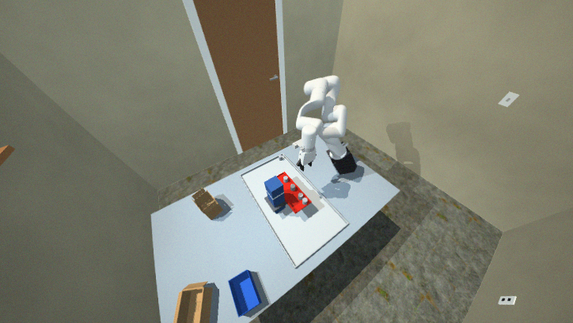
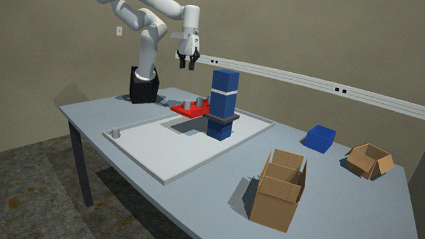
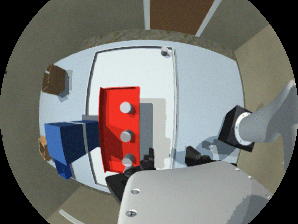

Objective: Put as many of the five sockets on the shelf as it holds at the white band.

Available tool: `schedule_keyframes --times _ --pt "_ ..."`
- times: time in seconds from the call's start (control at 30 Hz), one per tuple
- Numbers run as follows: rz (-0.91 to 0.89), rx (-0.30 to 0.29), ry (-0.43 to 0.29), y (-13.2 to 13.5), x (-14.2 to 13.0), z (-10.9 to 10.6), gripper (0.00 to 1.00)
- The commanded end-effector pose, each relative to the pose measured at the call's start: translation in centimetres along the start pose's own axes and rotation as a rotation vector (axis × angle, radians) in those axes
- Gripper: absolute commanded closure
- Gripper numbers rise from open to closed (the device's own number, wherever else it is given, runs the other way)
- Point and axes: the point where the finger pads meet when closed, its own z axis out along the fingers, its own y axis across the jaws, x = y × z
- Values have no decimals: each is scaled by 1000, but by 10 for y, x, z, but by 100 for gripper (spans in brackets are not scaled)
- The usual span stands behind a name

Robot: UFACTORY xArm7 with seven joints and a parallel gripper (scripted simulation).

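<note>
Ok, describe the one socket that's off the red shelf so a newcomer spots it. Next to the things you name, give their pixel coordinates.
On the table, find the large white tray (image 1: 296, 245) (image 2: 148, 154) (image 3: 155, 75). The small grey cylinder (image 1: 281, 157) (image 2: 115, 132) (image 3: 165, 51) stands at one corner, alone; the other sockets stand on the red shelf.

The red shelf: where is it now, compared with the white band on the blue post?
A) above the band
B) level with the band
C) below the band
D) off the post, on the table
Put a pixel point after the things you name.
C: the exterior view shows the shelf (image 1: 295, 208) (image 2: 192, 113) (image 3: 119, 120) lower on the post (image 1: 274, 185) (image 2: 223, 104) (image 3: 65, 141) than the white band (image 2: 224, 92).
</note>
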Motion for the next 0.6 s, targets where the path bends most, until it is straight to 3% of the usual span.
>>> schedule_keyframes --times 0.0,0.1,0.17,0.23,0.33,0.4,0.57 --pt "9 17 37 -32 -16 1 39" --pt "10 21 44 -43 -26 4 39" --pt "7 25 48 -66 -50 14 39" --pt "7 25 48 -66 -50 14 39" --pt "2 21 36 -84 -79 29 39" --pt "2 21 36 -84 -79 29 39" --pt "-2 6 6 -98 -114 50 39"
